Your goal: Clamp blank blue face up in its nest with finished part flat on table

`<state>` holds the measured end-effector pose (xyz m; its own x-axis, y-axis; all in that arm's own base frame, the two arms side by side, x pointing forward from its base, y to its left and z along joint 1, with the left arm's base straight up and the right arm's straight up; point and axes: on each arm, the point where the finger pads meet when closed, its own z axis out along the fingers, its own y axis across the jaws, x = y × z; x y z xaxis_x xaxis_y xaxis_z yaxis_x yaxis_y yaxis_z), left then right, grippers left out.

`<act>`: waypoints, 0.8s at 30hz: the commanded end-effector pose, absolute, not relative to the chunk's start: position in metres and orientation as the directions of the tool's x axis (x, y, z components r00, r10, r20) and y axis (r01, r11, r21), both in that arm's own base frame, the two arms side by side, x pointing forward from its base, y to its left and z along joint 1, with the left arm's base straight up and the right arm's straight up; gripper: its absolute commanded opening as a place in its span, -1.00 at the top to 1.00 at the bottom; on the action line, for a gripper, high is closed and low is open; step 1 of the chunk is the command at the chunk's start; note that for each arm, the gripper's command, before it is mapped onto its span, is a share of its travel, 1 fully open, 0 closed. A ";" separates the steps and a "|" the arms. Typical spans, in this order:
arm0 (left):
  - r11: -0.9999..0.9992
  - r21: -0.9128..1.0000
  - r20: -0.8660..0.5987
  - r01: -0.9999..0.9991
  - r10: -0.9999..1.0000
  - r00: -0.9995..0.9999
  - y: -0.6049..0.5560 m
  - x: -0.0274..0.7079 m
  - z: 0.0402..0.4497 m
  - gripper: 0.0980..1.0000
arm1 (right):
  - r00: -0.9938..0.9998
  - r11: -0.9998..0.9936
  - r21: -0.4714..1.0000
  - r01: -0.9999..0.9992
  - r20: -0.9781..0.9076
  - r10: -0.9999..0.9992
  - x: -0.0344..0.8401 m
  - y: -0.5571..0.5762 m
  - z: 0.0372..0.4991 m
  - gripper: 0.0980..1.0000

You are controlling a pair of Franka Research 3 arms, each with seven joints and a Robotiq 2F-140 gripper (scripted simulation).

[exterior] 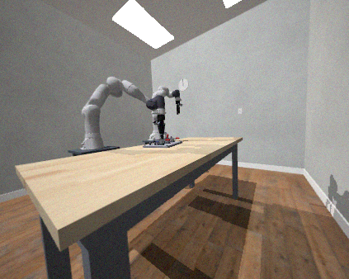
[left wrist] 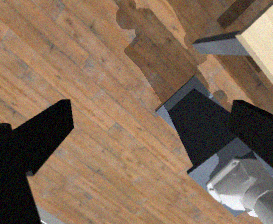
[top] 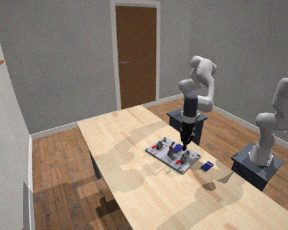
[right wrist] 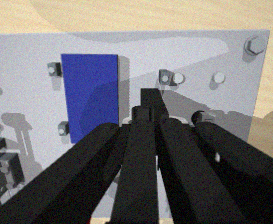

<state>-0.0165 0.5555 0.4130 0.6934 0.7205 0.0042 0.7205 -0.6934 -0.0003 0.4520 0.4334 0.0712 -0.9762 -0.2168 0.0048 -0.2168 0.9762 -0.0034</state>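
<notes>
The blank (top: 178,148) (right wrist: 92,95) lies blue face up in the middle nest of the fixture plate (top: 165,159) (right wrist: 142,44). Its left edge in the right wrist view is at or very near two small side blocks; its lower end is partly hidden. The slotted finished part (top: 207,166) lies on the table beside the plate. My right gripper (top: 184,149) (right wrist: 149,102) is shut and empty, its tips low over the plate beside the blank, with a gap visible. The middle clamp's red handle (top: 170,148) stands up. My left gripper (exterior: 178,113) (left wrist: 150,114) is open and empty, away from the table.
Two more red clamp handles (top: 154,147) (top: 178,162) lie low on either side of the middle clamp. Pins, blocks and a corner bolt (right wrist: 255,45) rise from the plate around the right fingers. A pedestal and table corner show below my left gripper.
</notes>
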 end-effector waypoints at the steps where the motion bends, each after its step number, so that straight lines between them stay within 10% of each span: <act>1: -0.693 0.000 0.004 0.720 0.720 0.693 0.555 -0.016 0.413 -1.00 | -0.975 0.975 0.000 -0.223 0.000 -0.223 0.454 0.434 0.065 1.00; 24: -0.693 0.000 0.004 0.720 0.720 0.693 0.555 -0.016 0.413 -1.00 | -0.975 0.975 0.000 -0.223 0.000 -0.223 0.454 0.434 0.061 1.00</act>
<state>-0.0165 0.5555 0.4130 0.6934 0.7205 0.0042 0.7205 -0.6934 -0.0003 0.4534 0.4343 0.0615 -0.9754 -0.2206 0.0005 -0.2206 0.9754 -0.0010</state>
